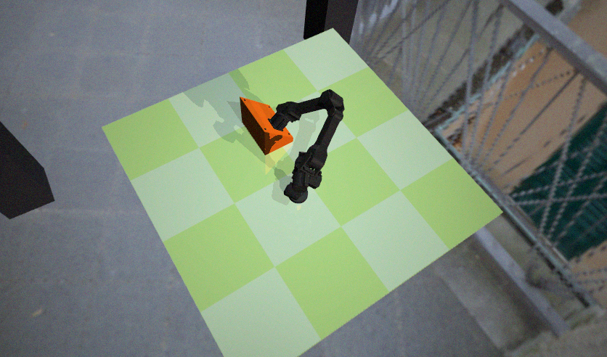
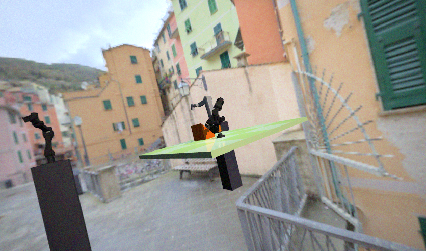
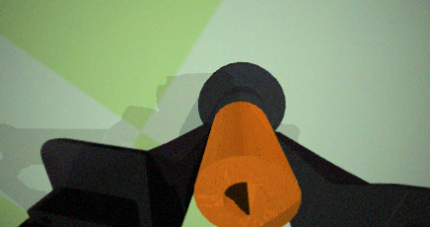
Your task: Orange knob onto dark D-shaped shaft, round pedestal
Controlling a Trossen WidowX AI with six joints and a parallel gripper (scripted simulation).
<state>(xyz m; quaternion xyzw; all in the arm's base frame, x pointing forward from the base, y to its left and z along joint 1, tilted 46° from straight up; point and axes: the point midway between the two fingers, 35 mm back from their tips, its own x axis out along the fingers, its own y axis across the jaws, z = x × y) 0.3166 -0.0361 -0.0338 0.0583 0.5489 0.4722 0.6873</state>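
The orange knob (image 2: 219, 127) (image 3: 242, 137) is upright between my fingers, its top with the dark D-shaped hole facing the wrist camera. My gripper (image 3: 241, 133) is shut on it. The dark round pedestal (image 1: 297, 197) (image 2: 220, 135) (image 3: 242, 74) stands on the checkered board, under the knob. In the exterior view a short dark gap or piece of shaft shows between the knob's lower end and the pedestal. Whether the shaft's tip is inside the hole cannot be told. The shaft's flat side is hidden. The gripper hides the knob in the top view.
The checkered green board (image 1: 221, 248) (image 2: 255, 133) carries a sloped orange block (image 1: 252, 116) (image 2: 198, 132), on which my arm's base stands. The arm arches from there to the pedestal. Another dark arm (image 2: 48, 138) stands on a dark post (image 2: 58, 205), off the board.
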